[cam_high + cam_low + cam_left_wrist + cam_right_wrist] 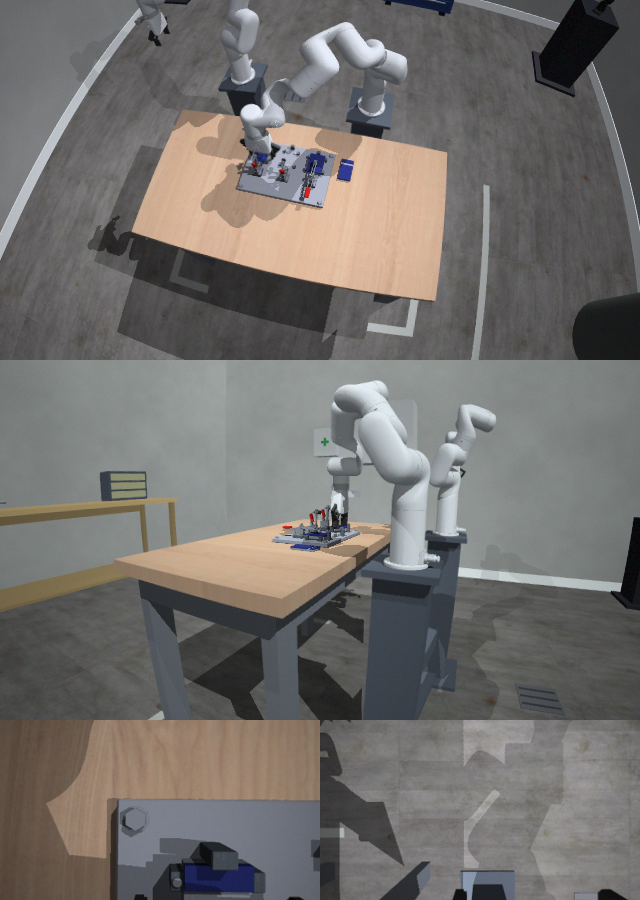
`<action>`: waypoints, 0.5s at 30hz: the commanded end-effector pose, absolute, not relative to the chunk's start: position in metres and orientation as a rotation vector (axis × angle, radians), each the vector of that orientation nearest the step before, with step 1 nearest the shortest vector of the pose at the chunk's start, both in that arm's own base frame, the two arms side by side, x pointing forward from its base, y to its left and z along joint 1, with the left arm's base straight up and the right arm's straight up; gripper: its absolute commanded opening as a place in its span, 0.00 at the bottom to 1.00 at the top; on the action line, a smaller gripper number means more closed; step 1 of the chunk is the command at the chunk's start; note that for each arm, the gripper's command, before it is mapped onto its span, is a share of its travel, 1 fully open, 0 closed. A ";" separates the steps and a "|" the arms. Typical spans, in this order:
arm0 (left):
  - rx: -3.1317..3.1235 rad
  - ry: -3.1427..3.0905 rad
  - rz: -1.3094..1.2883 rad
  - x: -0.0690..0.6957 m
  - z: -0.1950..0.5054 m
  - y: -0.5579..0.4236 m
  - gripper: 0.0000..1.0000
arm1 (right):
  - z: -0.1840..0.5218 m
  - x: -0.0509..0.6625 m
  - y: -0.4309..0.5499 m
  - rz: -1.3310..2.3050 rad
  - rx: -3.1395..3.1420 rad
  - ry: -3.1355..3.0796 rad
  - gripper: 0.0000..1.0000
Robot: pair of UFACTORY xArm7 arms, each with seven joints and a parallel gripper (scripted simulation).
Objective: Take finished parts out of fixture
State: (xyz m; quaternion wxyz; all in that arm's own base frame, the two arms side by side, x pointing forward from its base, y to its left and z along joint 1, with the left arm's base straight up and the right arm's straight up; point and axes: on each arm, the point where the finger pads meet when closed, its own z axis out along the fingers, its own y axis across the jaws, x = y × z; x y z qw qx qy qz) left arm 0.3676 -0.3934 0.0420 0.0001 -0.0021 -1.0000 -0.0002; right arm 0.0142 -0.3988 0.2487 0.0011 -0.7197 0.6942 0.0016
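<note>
The fixture plate [272, 190] [261, 816] lies on the table. One slotted blue part [262, 157] [219, 881] sits in the plate's end station, its slot partly cut off by the left wrist view's lower edge. My left gripper [260, 152] [218, 897] is open, pointing down with its fingers on either side of this part. The other slotted blue part [345, 170] [305, 547] lies flat on the table beside the plate. The blank [318, 161] sits in the opposite end station under a clamp with its red handle [307, 192] lying down. My right gripper [162, 37] [535, 897] is open, away from the table.
Two clamps have upright red handles [311, 519] [323, 513], one by the end station's part and one at the middle station, where no part shows. A dark stop block [224, 860] rises over the part's edge. Bolt heads [135, 819] stand at the plate's corners.
</note>
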 end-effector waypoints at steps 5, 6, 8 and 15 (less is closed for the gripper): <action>-0.007 -3.145 0.005 0.369 0.044 -0.395 1.00 | 0.250 0.014 -0.400 0.000 -2.261 2.181 1.00; -0.007 -3.145 0.005 0.369 0.044 -0.395 1.00 | 0.250 0.014 -0.400 0.000 -2.261 2.181 1.00; -0.007 -3.145 0.005 0.369 0.044 -0.395 1.00 | 0.250 0.014 -0.400 0.000 -2.261 2.181 1.00; -0.007 -3.145 0.005 0.369 0.044 -0.395 0.00 | 0.250 0.014 -0.400 0.000 -2.261 2.181 1.00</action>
